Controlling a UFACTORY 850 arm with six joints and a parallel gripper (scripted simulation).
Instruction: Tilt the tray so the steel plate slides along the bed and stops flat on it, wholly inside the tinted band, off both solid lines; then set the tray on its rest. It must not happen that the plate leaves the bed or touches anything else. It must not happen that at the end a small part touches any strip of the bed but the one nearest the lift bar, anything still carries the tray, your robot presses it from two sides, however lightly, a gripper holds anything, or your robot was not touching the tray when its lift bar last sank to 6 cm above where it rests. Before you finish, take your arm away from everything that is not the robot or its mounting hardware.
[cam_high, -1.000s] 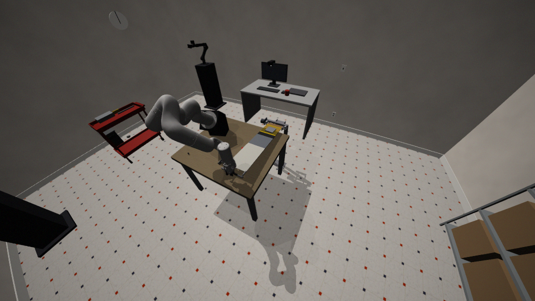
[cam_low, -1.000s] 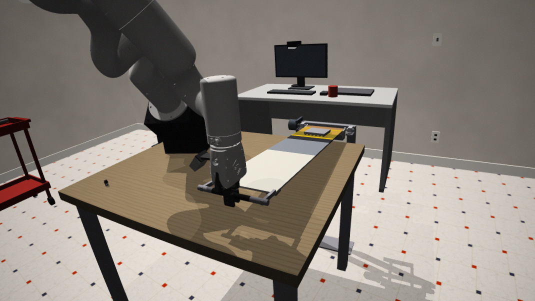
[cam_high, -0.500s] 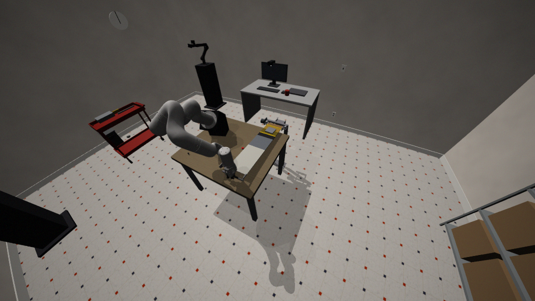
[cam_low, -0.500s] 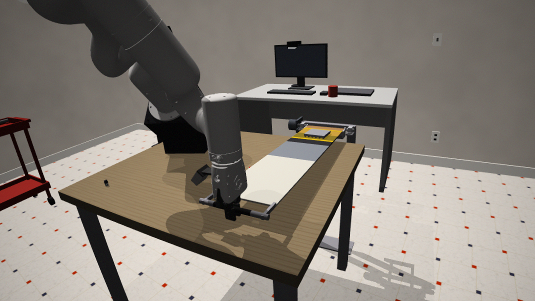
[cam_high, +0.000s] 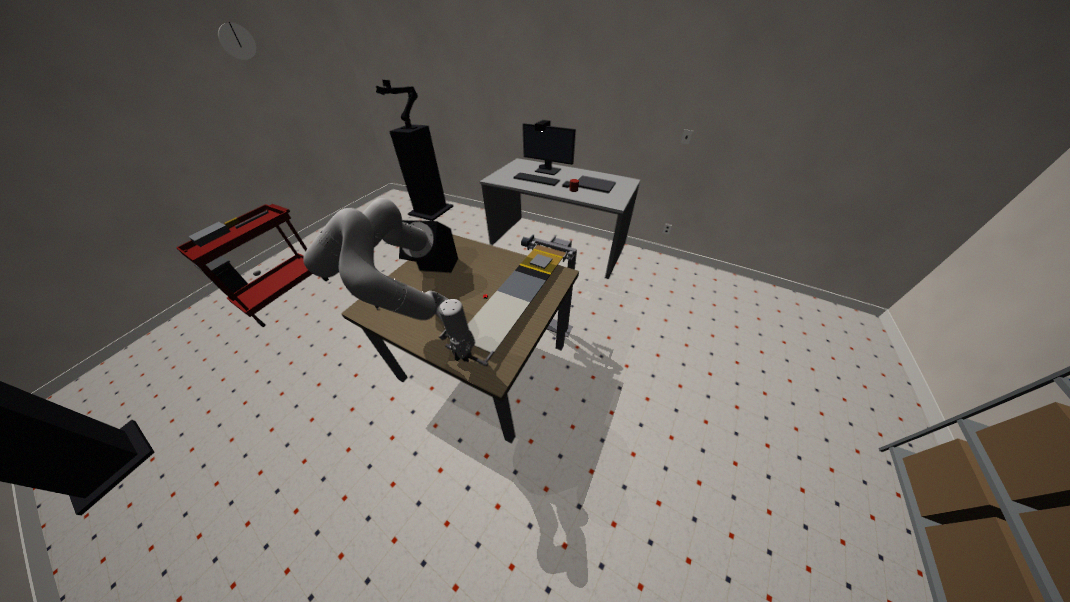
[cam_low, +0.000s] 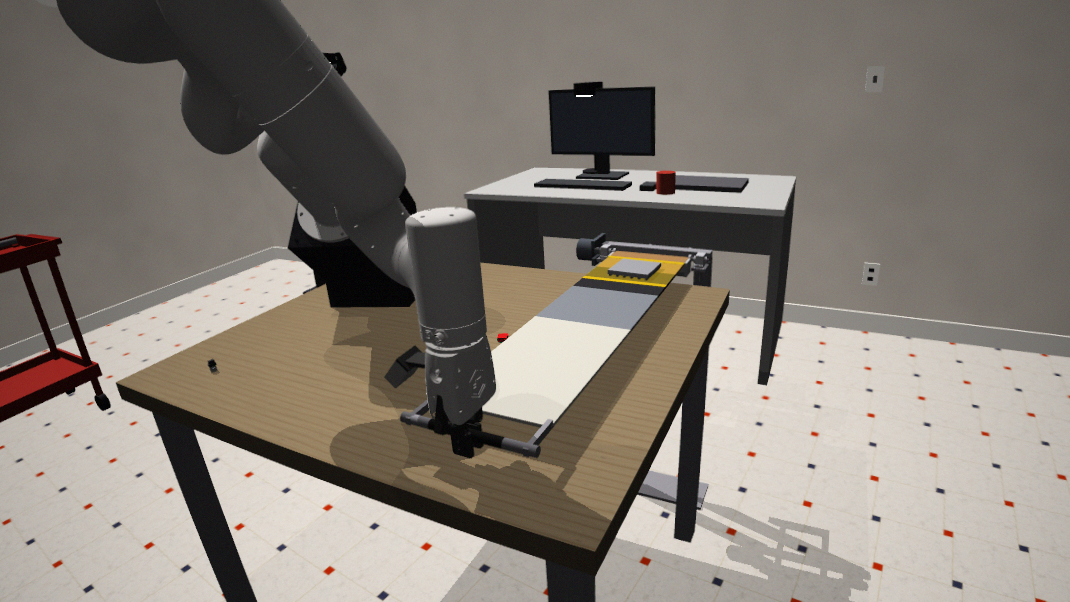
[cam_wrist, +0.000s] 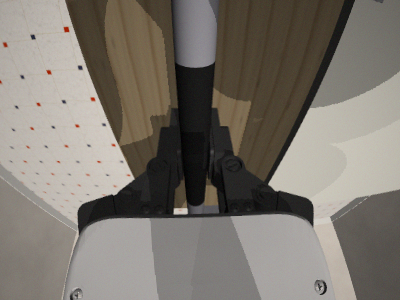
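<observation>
Your gripper (cam_low: 462, 436) points straight down over the near end of the tray (cam_low: 557, 359), and its fingers are clamped on the dark handle bar (cam_low: 516, 444) that runs across that end. In the wrist view the bar (cam_wrist: 194, 144) passes between the two black fingers, which press it from either side.

The tray lies lengthwise on the wooden table (cam_low: 284, 389), its far end at a small hinge frame (cam_low: 699, 259) past the table's far edge. The bed reads in stripes: a long cream stretch nearest you, then a grey band (cam_low: 606, 305), a dark line, a yellow zone (cam_low: 636, 275) at the far end.

The plate (cam_low: 634, 267) sits flat on that yellow zone, at the far end of the bed, well apart from your gripper. From above, the plate (cam_high: 540, 259) shows as a small grey square on the yellow.

A tiny red marker (cam_low: 502, 336) lies on the table just left of the tray, and a dark wedge block (cam_low: 404, 366) stands beside the wrist.

You'll find no readable writing anywhere: the monitor (cam_low: 601, 119) on the grey desk (cam_low: 748, 198) is dark, the red cup (cam_low: 665, 181) carries no label, and the gripper shell shows only screws.
</observation>
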